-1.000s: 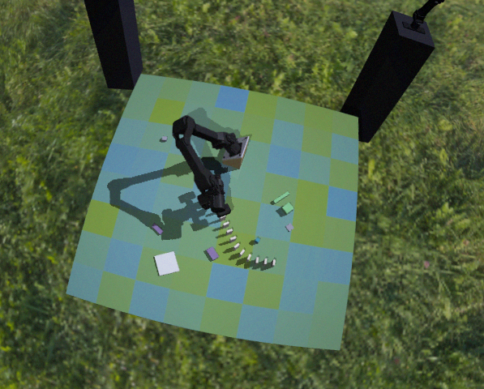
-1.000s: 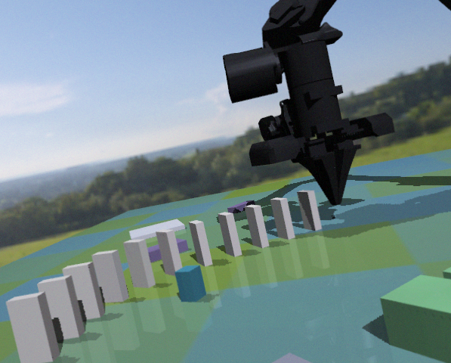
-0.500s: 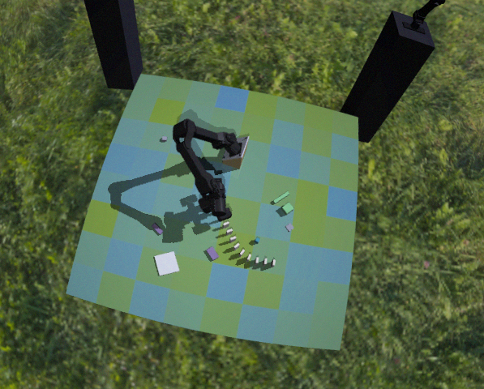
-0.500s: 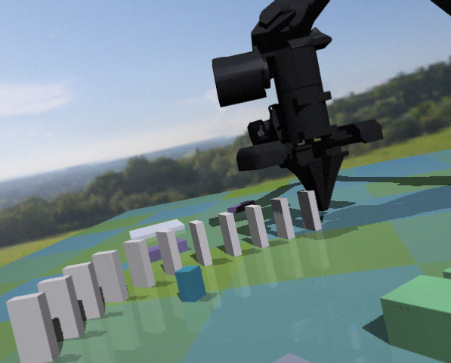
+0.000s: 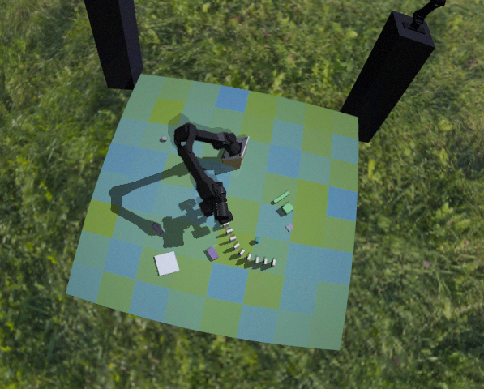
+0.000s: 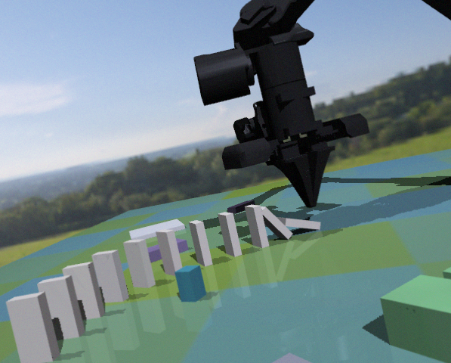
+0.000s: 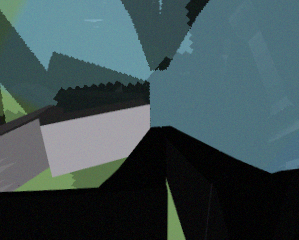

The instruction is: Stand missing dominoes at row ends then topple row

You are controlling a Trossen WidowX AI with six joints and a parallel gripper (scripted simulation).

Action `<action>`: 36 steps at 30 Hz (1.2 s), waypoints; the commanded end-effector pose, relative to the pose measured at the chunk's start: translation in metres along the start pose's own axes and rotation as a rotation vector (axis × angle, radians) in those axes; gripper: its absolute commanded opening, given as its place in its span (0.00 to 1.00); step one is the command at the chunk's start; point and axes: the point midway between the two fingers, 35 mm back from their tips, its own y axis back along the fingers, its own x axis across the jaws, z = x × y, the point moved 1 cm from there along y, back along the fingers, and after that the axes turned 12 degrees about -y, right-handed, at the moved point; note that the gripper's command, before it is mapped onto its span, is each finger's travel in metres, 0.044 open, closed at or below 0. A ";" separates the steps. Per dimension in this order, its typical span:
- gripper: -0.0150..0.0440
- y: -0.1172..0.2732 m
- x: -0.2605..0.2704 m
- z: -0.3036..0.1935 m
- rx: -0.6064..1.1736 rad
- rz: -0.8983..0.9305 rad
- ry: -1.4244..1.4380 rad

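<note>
Landmark: domino row (image 5: 242,252) (image 6: 165,252). Arm (image 5: 195,165) (image 6: 274,23) bends at its elbow and reaches to one end of the row. Wrist section (image 5: 220,201) (image 6: 284,78) stands above and beyond that end, tilted slightly off vertical. Gripper (image 5: 227,221) (image 6: 311,205) (image 7: 160,136) points down, fingers together, nothing between them, tips just beside the row's end.
</note>
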 end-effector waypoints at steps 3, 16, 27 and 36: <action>0.25 0.049 0.023 -0.010 0.000 0.028 -0.006; 0.25 0.051 0.023 -0.011 0.000 0.029 -0.006; 0.25 0.051 0.023 -0.011 0.000 0.029 -0.006; 0.25 0.051 0.023 -0.011 0.000 0.029 -0.006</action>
